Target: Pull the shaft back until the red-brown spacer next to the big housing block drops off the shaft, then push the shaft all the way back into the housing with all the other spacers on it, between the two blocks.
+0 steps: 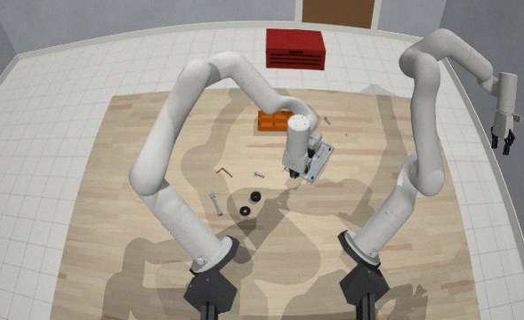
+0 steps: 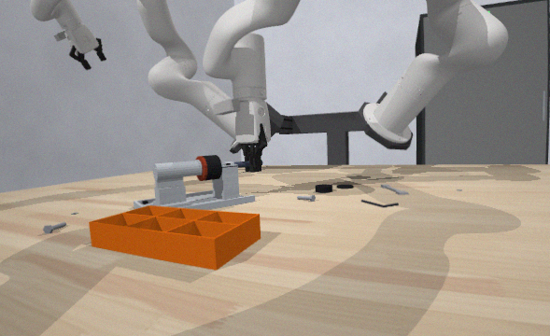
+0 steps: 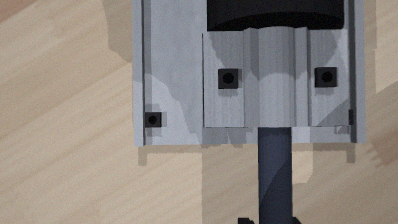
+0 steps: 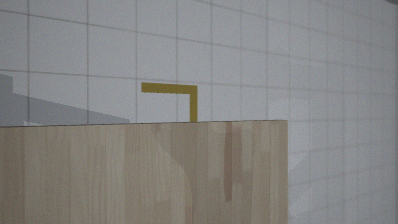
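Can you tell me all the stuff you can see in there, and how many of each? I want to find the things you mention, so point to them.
Housing (image 1: 321, 161) (image 2: 170, 189) (image 3: 172, 75): one, light grey, on the table
Shaft (image 2: 242, 164) (image 3: 274, 170): one, dark blue, sticking out of the housing
Red-brown spacer (image 2: 204, 168): one, next to the big block
Black spacer (image 2: 213, 167) (image 3: 275, 12): at least one, beside it
Orange tray (image 1: 265, 125) (image 2: 153, 241): one, near the housing
Black rings: two, lying on the table
Bolts: two, grey, on the table
Wrench: one, grey, near the rings
Hex key: one, dark, on the table
Tool chest (image 1: 295, 44): one, red, beyond the table
Left gripper (image 1: 294, 174) (image 2: 253, 169): one, black fingers, shut on the shaft
Right gripper (image 1: 501, 148) (image 2: 93, 64): one, black fingers, open, off to the side
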You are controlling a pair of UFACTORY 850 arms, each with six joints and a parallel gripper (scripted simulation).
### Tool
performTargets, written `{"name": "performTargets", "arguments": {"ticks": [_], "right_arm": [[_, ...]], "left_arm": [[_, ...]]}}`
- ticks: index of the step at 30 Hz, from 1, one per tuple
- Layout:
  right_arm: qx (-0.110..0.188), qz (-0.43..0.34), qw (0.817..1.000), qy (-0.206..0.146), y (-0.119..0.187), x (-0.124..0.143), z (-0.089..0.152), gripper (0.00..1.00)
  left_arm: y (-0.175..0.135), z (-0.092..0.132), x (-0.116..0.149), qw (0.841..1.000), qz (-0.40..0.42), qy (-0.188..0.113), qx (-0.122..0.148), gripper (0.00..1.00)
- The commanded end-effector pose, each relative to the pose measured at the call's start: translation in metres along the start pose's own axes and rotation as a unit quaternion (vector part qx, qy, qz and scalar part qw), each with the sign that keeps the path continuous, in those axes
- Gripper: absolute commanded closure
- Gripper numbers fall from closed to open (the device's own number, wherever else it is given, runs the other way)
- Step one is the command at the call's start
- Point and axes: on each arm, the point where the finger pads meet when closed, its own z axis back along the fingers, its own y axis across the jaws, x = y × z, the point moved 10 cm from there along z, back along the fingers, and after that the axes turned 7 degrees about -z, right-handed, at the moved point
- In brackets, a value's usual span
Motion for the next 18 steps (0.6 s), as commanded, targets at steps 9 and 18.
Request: {"name": "performTargets", "arguments": {"ticks": [9,18], "right_arm": [[0.0,0.0,1.0,0.001,0.0001,-0.0001,0.0006,0.0],[0.0,0.0,1.0,0.001,0.0001,-0.0001,0.0006,0.0]], "left_arm": [[0.0003,0.0008,0.0014,1.0,0.0,0.001,0.0,1.0],[0.0004,0.0008,0.0026,1.0,0.0,0.001,0.0,1.0]]}}
